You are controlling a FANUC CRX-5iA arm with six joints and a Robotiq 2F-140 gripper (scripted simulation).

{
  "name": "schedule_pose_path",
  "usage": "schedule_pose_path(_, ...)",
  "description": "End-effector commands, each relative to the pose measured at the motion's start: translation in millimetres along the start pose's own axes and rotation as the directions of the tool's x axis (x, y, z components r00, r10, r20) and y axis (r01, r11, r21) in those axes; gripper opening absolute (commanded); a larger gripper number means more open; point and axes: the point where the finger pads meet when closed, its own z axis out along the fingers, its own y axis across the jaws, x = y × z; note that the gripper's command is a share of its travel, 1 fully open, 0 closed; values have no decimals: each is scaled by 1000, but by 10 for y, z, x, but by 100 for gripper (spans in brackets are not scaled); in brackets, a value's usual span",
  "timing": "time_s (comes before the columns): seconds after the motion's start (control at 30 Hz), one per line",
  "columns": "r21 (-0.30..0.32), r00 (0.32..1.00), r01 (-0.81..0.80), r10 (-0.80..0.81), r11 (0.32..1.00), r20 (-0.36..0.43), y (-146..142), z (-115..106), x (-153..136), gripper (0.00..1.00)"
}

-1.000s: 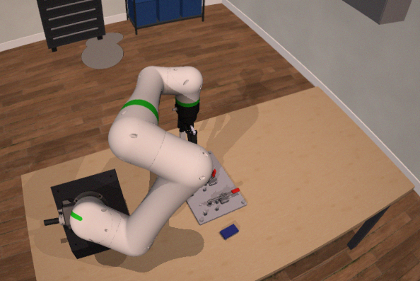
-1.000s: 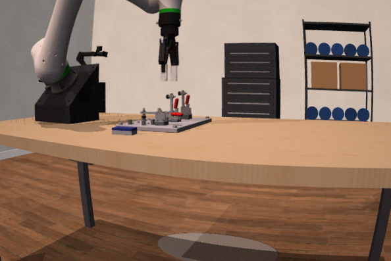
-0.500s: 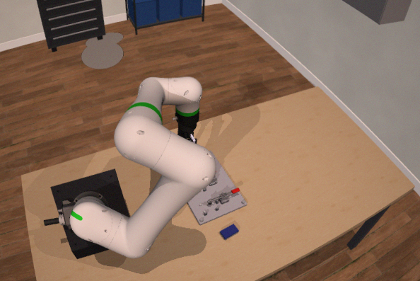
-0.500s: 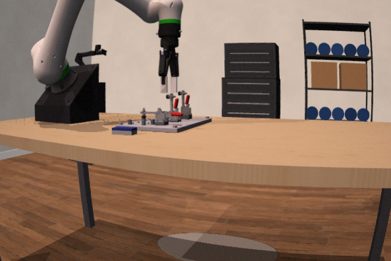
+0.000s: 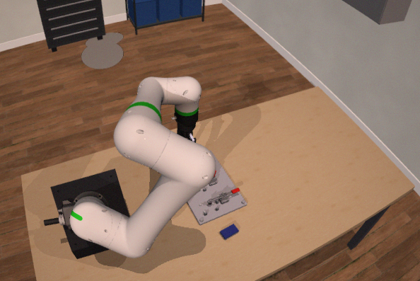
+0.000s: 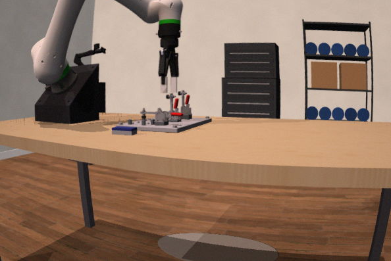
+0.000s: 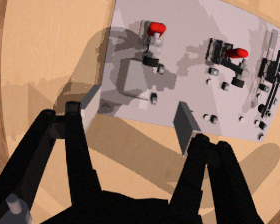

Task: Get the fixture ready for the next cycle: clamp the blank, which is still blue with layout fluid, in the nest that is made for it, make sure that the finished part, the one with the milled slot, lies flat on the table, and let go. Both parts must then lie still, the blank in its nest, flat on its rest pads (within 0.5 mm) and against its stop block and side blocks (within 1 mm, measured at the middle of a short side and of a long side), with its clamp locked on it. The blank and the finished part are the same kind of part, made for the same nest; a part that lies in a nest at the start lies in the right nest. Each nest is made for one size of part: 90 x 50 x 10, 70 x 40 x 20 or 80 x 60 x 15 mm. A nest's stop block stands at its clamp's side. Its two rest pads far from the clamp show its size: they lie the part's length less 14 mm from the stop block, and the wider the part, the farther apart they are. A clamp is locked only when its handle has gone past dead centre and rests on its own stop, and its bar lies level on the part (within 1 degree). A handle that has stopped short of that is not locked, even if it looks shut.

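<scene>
Blue-topped blank [image 5: 229, 231] [image 6: 124, 130] on tabletop [image 5: 300, 163] [image 6: 263, 145] [image 7: 36, 50], beside your fixture plate [image 5: 224, 175] [image 6: 189, 125] [image 7: 186, 20]; your fingers [image 5: 191, 137] [image 6: 174, 84] hang above, part-open, released; grey part [image 7: 136, 77] in end nest.

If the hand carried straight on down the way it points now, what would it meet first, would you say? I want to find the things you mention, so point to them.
Probably the grey part [image 7: 136, 79] in its nest, or the fixture plate [image 5: 227, 179] [image 6: 194, 125] [image 7: 186, 30] beside it; the hand [image 5: 191, 138] [image 6: 168, 91] [image 7: 138, 104] points down there, though depth is unclear.
</scene>
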Motion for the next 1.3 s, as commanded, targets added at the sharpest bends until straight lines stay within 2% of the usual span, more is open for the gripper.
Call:
schedule_pose_path(0.0, 0, 1000, 0, 0, 1000, 0, -9, -2, -3, 58)
schedule_pose_path(0.4, 0, 1000, 0, 0, 1000, 0, -12, 20, -5, 58)
schedule_pose_path(0.83, 0, 1000, 0, 0, 1000, 0, -12, 457, -5, 58)
schedule_pose_path(1.27, 0, 1000, 0, 0, 1000, 0, -12, 498, -5, 58)
